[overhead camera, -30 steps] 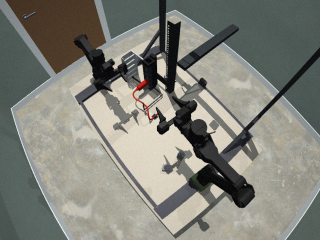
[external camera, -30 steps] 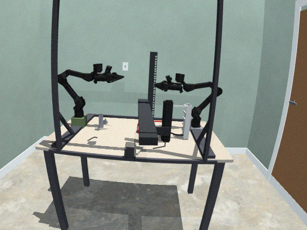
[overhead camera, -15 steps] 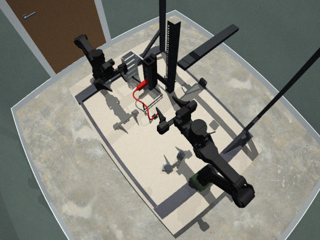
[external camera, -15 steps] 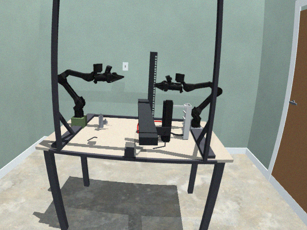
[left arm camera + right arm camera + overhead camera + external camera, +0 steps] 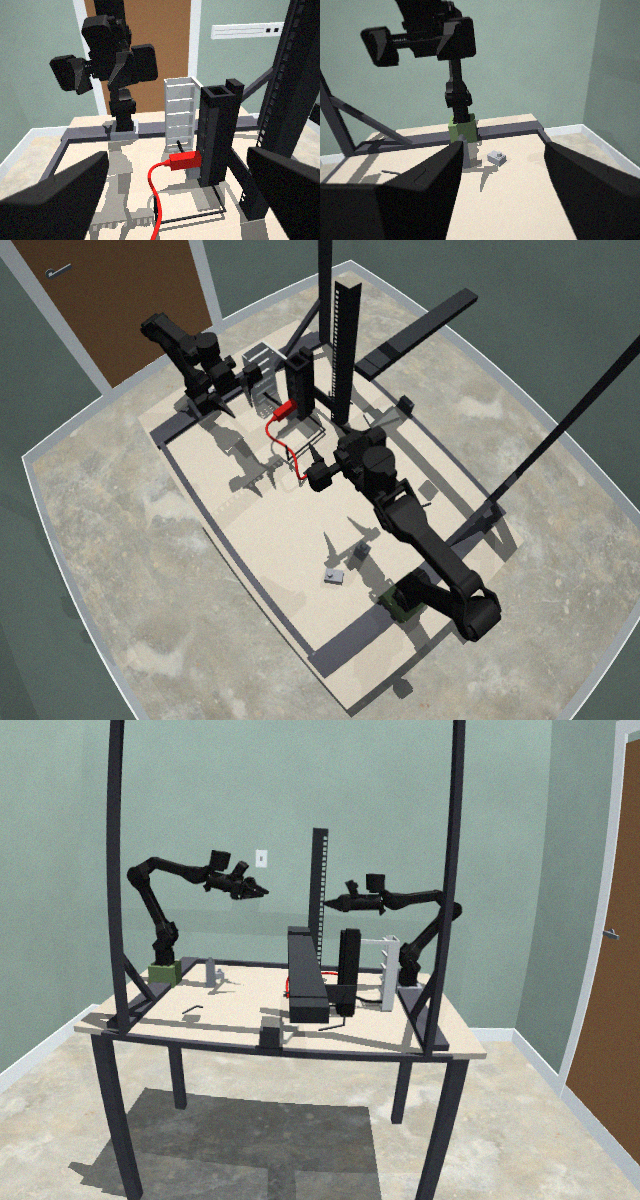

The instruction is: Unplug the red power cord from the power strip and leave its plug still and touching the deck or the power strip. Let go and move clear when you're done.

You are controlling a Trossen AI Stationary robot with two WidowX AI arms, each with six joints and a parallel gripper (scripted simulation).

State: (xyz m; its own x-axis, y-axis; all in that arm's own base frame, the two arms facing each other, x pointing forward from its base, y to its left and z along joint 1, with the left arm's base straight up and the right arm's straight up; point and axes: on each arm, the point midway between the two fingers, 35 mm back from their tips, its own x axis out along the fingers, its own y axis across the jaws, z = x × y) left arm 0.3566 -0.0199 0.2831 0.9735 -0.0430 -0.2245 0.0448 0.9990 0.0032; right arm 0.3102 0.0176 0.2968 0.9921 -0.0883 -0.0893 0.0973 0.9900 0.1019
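The red plug (image 5: 284, 410) (image 5: 185, 161) sits against the side of an upright black tower (image 5: 299, 387) (image 5: 348, 973) (image 5: 212, 135), apparently the power strip. Its seating in the socket is hidden. The red cord (image 5: 278, 440) (image 5: 156, 195) curves down from the plug; its far end is partly hidden by my left gripper in the top view. My left gripper (image 5: 330, 442) (image 5: 267, 892) (image 5: 177, 156) is open and empty, high above the table and short of the plug. My right gripper (image 5: 243, 411) (image 5: 325, 903) (image 5: 503, 148) is part open and empty, above the table on the far side, facing the left arm.
A white rack (image 5: 390, 973) (image 5: 180, 115) stands beside the tower. A tall perforated black post (image 5: 346, 353) (image 5: 316, 890) is on its other side. A long dark beam (image 5: 423, 333) (image 5: 305, 973) lies nearby. A small grey block (image 5: 334, 576) (image 5: 496, 158) is near the left arm's green base (image 5: 462, 130).
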